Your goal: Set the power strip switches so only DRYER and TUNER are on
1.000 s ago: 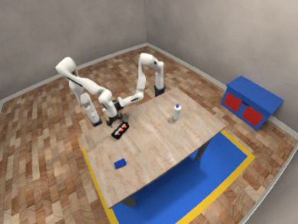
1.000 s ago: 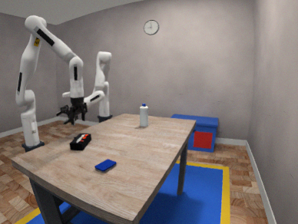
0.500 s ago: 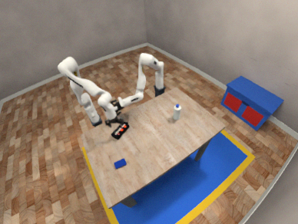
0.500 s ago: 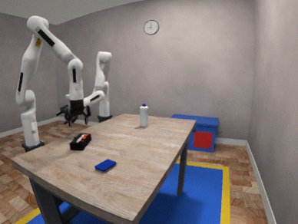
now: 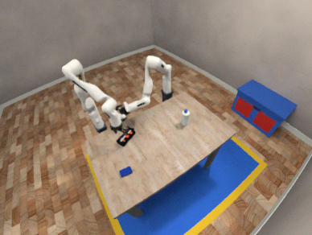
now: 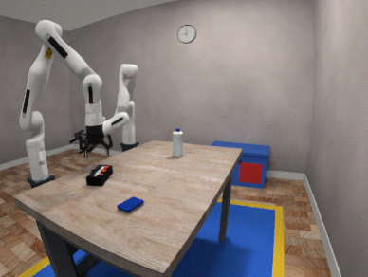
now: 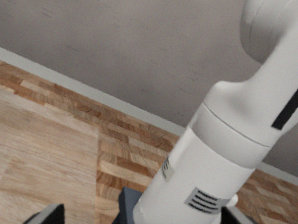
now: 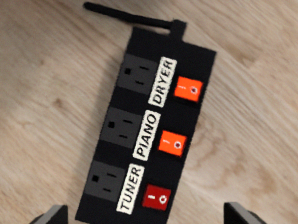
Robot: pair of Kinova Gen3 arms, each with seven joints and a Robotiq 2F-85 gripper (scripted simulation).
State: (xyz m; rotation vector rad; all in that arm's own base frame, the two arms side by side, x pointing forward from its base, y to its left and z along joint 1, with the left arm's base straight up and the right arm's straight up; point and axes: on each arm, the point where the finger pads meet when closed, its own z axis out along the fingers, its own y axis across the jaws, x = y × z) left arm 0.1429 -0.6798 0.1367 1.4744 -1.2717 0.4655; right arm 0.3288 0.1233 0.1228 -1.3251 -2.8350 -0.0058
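- The power strip [image 5: 125, 137] [image 6: 100, 175] [image 8: 145, 127] is seen lying on the table [image 5: 161, 149] [image 6: 142, 171] [image 7: 45, 160] [image 8: 250, 150], sockets and labels facing up.
- The DRYER switch [image 8: 188, 89] and the PIANO switch [image 8: 172, 143] are lit bright orange; the TUNER switch [image 8: 156, 197] is dark red and unlit.
- A short black cord [image 8: 127, 16] is attached at the DRYER end.
- The right gripper [image 5: 121, 129] [image 6: 97, 154] [image 8: 146, 216] is held above the table near the strip, fingers spread wide, with nothing gripped.
- The left gripper [image 7: 140, 216] is also wide open and holding nothing, clear of the strip.
- A blue block [image 5: 125, 171] [image 6: 130, 204] and a white bottle [image 5: 185, 118] [image 6: 177, 143] are placed on the table, well apart.
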